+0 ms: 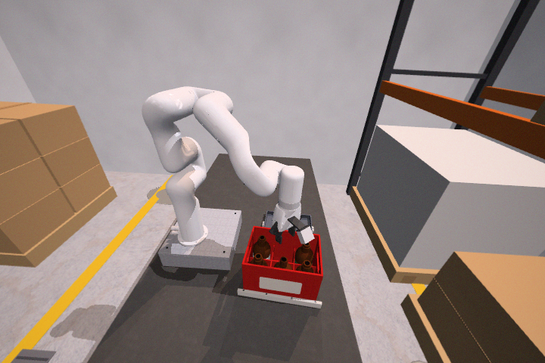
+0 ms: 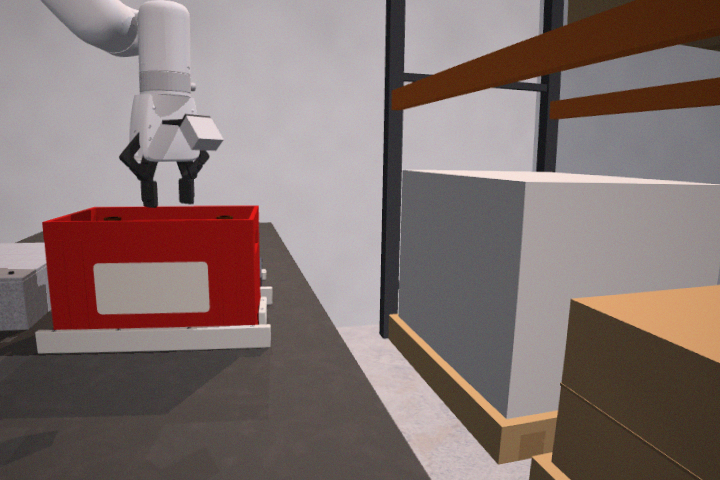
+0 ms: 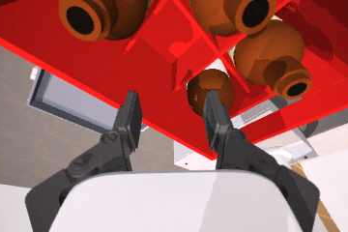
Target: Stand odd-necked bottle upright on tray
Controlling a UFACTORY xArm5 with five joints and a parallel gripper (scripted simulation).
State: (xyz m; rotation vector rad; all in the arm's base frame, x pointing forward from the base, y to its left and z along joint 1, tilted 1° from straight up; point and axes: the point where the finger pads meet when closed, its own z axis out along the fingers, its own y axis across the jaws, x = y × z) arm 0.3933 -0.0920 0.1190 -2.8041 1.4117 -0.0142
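Note:
The red crate [image 1: 250, 280] [image 2: 71, 271] [image 3: 42, 45] holds five brown bottles upright. The back row has a left bottle [image 1: 261, 249] [image 3: 197, 93] and a right bottle [image 1: 303, 254] [image 3: 126, 19]; its middle slot is empty. The front row has a left bottle [image 1: 258, 258] [image 3: 271, 50], a middle bottle [image 1: 283, 262] [image 3: 213, 14] and a right bottle [image 1: 306, 265]. My gripper [image 1: 284, 237] [image 2: 168, 199] [image 3: 172, 102] is part open and empty, just above the crate's back part. In the wrist view one finger covers the back-left bottle's neck. The grey tray [image 1: 269, 218] [image 3: 80, 99] stands behind the crate, partly hidden.
A white rail [image 1: 277, 298] [image 2: 151, 339] runs along the crate's front foot. The robot's pale base block [image 1: 222, 222] stands left of the crate. The crate's walls and dividers surround the bottles. Stacked cartons and a shelf rack stand beyond the dark table [image 1: 174, 316].

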